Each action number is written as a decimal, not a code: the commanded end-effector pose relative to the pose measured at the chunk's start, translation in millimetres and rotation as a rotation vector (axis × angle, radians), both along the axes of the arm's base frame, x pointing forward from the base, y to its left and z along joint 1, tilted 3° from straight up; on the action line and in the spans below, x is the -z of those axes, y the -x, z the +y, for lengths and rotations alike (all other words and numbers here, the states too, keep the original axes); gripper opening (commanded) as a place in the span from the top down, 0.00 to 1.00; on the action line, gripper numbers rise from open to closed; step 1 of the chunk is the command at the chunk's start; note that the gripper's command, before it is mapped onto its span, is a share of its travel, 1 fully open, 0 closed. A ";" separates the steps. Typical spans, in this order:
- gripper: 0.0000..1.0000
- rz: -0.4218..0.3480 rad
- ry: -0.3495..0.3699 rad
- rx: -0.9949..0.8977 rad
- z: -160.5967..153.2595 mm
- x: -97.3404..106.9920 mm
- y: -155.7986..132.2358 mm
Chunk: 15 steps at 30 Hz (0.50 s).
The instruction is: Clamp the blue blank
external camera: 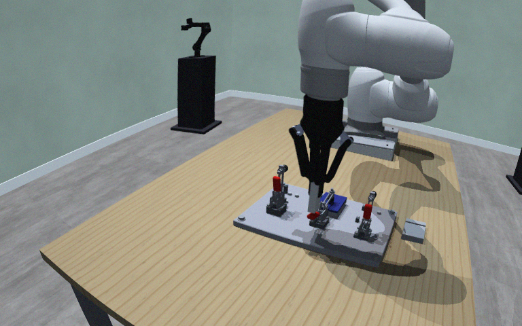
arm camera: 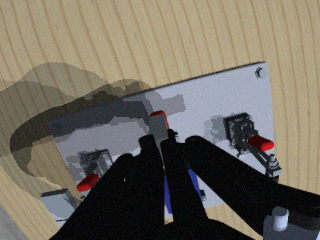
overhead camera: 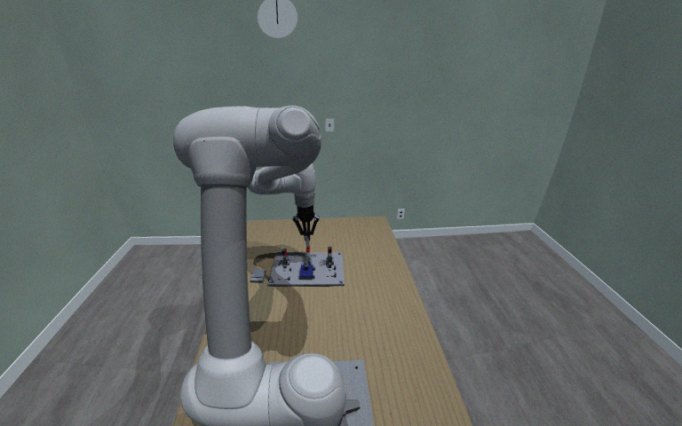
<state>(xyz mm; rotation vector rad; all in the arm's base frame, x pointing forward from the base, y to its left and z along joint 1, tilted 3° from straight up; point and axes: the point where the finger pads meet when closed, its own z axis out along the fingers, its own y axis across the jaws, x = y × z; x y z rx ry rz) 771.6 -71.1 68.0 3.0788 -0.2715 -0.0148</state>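
Observation:
The blue blank (overhead camera: 305, 272) (external camera: 338, 202) (arm camera: 168, 197) lies in the middle nest of the fixture plate (external camera: 265, 228) (arm camera: 210, 95). The middle clamp's bar reaches over it; I cannot tell whether the bar is level. That clamp's red handle (overhead camera: 308, 248) (external camera: 312, 216) (arm camera: 158, 113) is swung low, away from the blank; whether it rests on its stop cannot be told. My gripper (overhead camera: 307, 242) (external camera: 313, 209) (arm camera: 159, 126) is shut and empty, its fingertips right at the handle, apparently touching it. The finished part (overhead camera: 257, 275) (external camera: 414, 231) (arm camera: 57, 203) lies flat on the table, slot up, beside the plate.
Two outer clamps stand open with raised bars and empty nests, their red handles (external camera: 276, 183) (external camera: 367, 211) (arm camera: 261, 143) (arm camera: 88, 182) on either side of the middle clamp. Bolt heads (external camera: 241, 217) (arm camera: 259, 72) stick up at the plate corners. The arm's base is at the table's other end.

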 end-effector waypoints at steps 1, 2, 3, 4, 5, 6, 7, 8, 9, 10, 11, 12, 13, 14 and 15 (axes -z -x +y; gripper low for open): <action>1.00 0.000 0.000 0.000 0.0 -0.2 0.0; 1.00 0.000 0.000 0.000 0.0 -0.2 0.0; 1.00 0.000 0.000 0.000 0.0 -0.2 0.0; 1.00 0.000 0.000 0.000 0.0 -0.1 0.0; 1.00 0.000 0.000 0.000 0.0 0.1 0.0; 1.00 0.000 0.000 0.000 0.0 0.1 0.0; 1.00 0.000 0.000 0.000 0.0 0.1 0.0; 1.00 0.000 0.000 0.000 0.0 0.4 0.0; 1.00 0.000 0.000 0.000 0.0 0.8 0.0; 1.00 0.000 0.000 0.000 0.0 1.3 0.0; 1.00 0.000 0.000 0.000 0.0 1.6 0.0; 1.00 0.000 0.000 0.000 -0.1 1.8 0.0; 1.00 0.000 0.000 0.000 -0.1 1.8 0.0; 1.00 0.000 0.000 0.000 -0.1 1.8 0.0; 1.00 0.000 0.000 0.000 -0.1 1.8 0.0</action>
